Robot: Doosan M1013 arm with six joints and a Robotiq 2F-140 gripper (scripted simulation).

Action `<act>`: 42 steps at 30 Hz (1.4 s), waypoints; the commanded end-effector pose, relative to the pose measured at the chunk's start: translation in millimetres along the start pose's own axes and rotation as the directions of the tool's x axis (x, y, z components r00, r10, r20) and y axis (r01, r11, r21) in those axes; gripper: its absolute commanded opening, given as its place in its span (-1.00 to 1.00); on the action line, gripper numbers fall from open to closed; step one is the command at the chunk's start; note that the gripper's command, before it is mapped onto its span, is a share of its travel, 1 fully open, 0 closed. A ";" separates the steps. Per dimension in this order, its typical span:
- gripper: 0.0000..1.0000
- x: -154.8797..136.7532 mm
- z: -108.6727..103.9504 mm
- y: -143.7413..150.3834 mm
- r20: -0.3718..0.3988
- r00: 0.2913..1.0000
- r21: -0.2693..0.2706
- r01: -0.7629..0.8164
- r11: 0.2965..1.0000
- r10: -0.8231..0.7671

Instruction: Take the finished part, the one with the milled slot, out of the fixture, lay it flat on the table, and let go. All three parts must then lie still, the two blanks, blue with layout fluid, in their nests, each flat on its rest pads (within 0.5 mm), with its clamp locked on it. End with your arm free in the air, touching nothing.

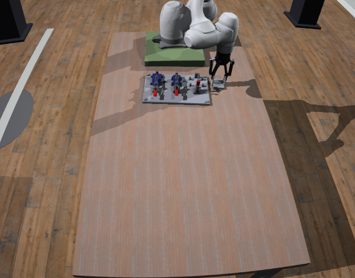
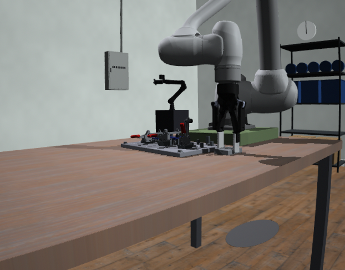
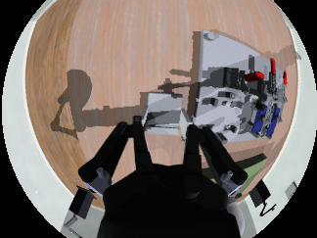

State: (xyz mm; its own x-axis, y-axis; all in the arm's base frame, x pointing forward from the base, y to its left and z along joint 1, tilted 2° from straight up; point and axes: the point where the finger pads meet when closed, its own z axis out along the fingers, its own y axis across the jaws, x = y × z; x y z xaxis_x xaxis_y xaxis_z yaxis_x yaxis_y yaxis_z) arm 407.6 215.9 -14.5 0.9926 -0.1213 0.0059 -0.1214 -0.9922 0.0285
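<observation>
Finished part at table level, R of fixture; release looks next

We've got the gripper (image 1: 218, 80) (image 2: 228, 149) (image 3: 163, 114) closed on the finished part (image 1: 218, 86) (image 2: 223, 152) (image 3: 164, 101), one finger L, one R. Part's directly below the palm, btwn the fingertips, just R of the fixture plate (image 1: 174, 100) (image 2: 179, 154) (image 3: 215, 52) in top view, apart from it. Looks flat, at or v. near the table (image 1: 189, 166) (image 2: 97, 186) (image 3: 132, 42); can't confirm full contact. Long axis unclear: outline's squarish. Only one arm, so no handover.

Next, in our judgement: settle straight down if there's a gap, open L-R, then lift vertically. Watch the L finger: fixture edge is on that side. Both blue blanks (image 1: 156, 78) (image 1: 176, 79) sit in the L & middle nests; can't verify pad seating or locks.
</observation>
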 end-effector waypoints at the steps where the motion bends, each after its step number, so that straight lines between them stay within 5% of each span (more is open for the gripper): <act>1: -1.00 0.0 -0.1 0.0 0.000 1.000 0.000 0.000 1.000 0.000; 6: -1.00 0.0 -0.1 0.0 0.000 1.000 0.000 0.000 1.000 0.000; 7: 0.08 0.0 -0.1 0.0 0.000 1.000 0.000 0.000 1.000 0.000; 42: 0.08 0.0 -0.1 0.0 0.000 1.000 0.000 0.000 1.000 0.000</act>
State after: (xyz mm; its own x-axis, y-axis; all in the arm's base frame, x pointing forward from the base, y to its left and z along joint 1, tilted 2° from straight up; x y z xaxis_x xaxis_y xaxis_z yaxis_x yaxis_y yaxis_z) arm 407.6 215.9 -14.5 0.9926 -0.1213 0.0059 -0.1214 -0.9922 0.0285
